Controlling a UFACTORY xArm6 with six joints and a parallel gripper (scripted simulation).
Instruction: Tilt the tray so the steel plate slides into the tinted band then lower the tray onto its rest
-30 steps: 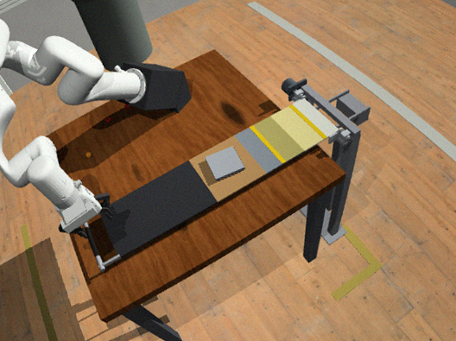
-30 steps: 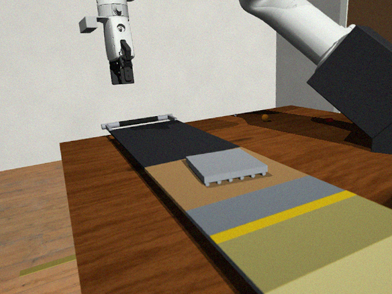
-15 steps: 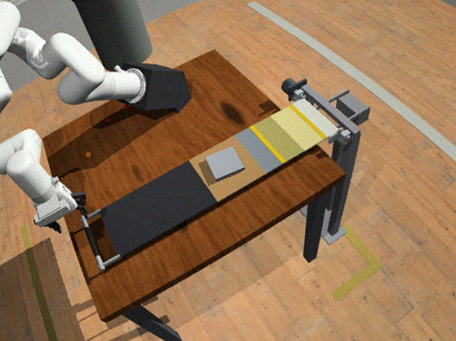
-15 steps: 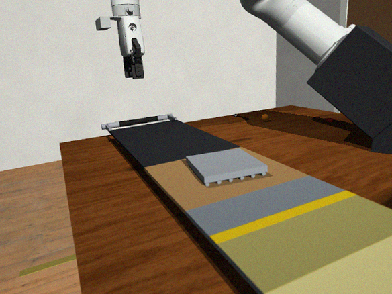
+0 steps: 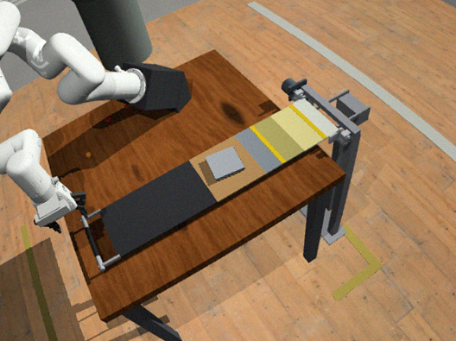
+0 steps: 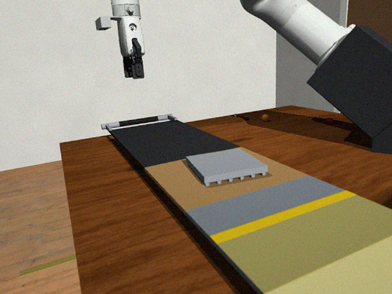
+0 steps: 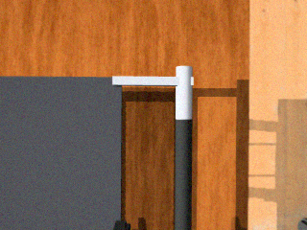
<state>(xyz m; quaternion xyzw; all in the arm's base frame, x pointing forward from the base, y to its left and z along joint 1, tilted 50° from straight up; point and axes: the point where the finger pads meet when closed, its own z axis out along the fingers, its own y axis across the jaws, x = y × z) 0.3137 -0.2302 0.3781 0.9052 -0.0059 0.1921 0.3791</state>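
A long tray lies flat on the wooden table. Its bed runs from a dark section, through a tan one and a grey one, to an olive-tinted band [image 5: 287, 133] between two yellow lines [image 5: 267, 144] [image 5: 308, 121]. The grey steel plate [image 5: 224, 162] [image 6: 225, 164] rests flat on the tan section, short of the first line. A bar handle [image 5: 91, 243] [image 6: 138, 121] [image 7: 182, 158] closes the tray's dark end. My gripper [image 5: 68, 213] [image 6: 133, 68] is open and empty, pointing down, well above that handle's far end.
The tray's other end pivots on a grey hinge stand [image 5: 332, 123] at the table's right edge. The arm's dark base block [image 5: 157, 87] sits at the back of the table. A dark cylinder [image 5: 113, 20] stands behind. A small orange ball [image 5: 88, 154] lies on the table.
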